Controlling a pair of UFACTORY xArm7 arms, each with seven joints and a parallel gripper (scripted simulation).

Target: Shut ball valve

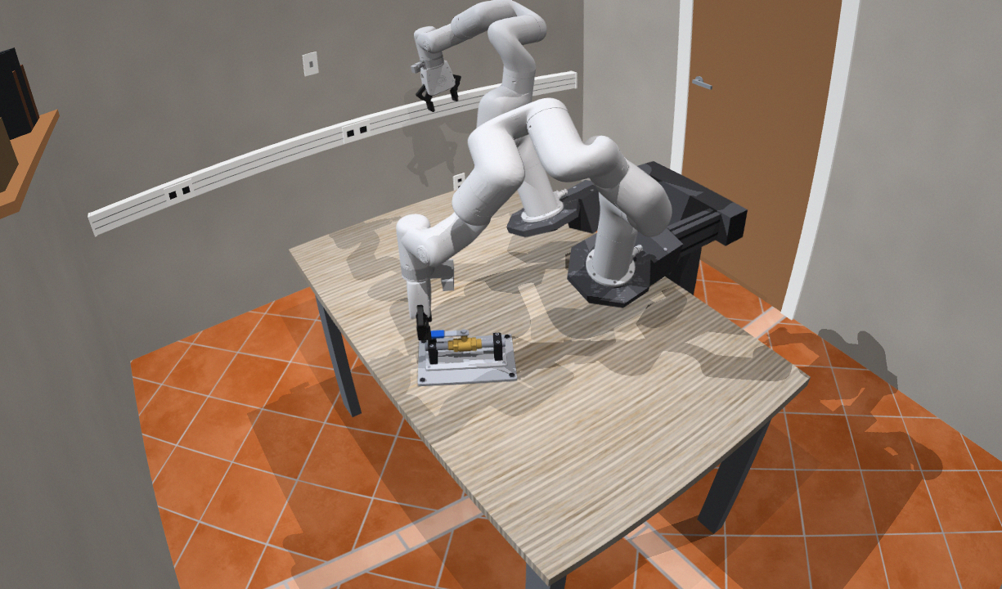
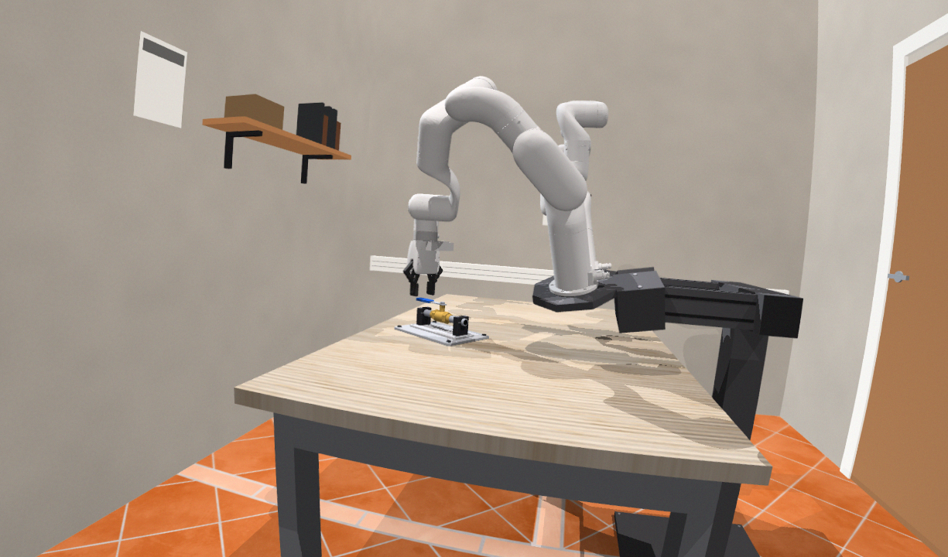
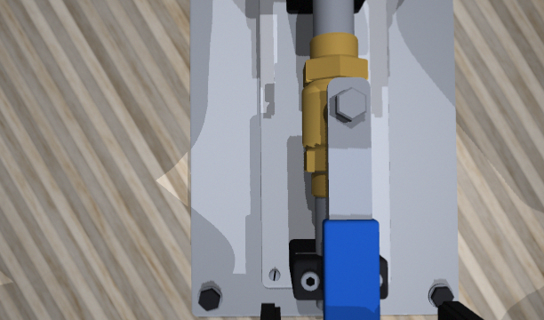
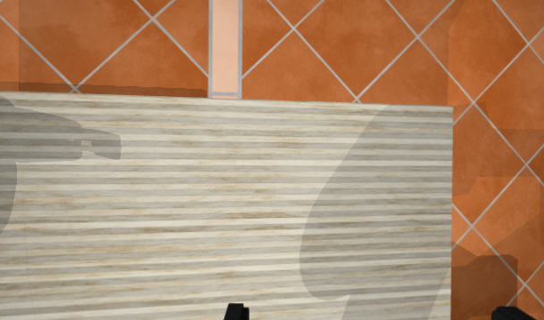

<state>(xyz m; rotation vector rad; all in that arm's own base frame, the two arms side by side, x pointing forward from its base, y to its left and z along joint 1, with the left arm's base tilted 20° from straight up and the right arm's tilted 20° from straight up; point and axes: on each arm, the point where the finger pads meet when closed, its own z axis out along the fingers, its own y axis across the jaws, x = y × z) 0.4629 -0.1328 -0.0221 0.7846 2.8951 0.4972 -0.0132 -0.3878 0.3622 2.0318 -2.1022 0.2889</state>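
Note:
The ball valve has a brass body point(image 1: 464, 343) point(image 2: 440, 316) point(image 3: 314, 120) on a pipe above a grey base plate point(image 1: 467, 376) point(image 2: 421, 332) point(image 3: 423, 178). Its lever with a blue grip point(image 1: 437, 334) point(image 2: 425, 299) point(image 3: 351, 267) lies in line with the pipe, over one black pipe support. My left gripper point(image 1: 423, 336) point(image 2: 422, 293) point(image 3: 362, 312) is open and points down at the grip's outer end. Its fingers stand on either side of the grip with gaps in the left wrist view. My right gripper point(image 1: 442, 103) point(image 4: 372, 312) is open and empty, high up away from the valve.
The valve stands near one long edge of the wooden table point(image 1: 599, 454) point(image 2: 463, 387) point(image 4: 165, 200). Black pipe supports point(image 1: 497, 345) point(image 2: 460, 325) hold the pipe ends. A wall shelf point(image 1: 32, 164) point(image 2: 282, 141) carries a box and books.

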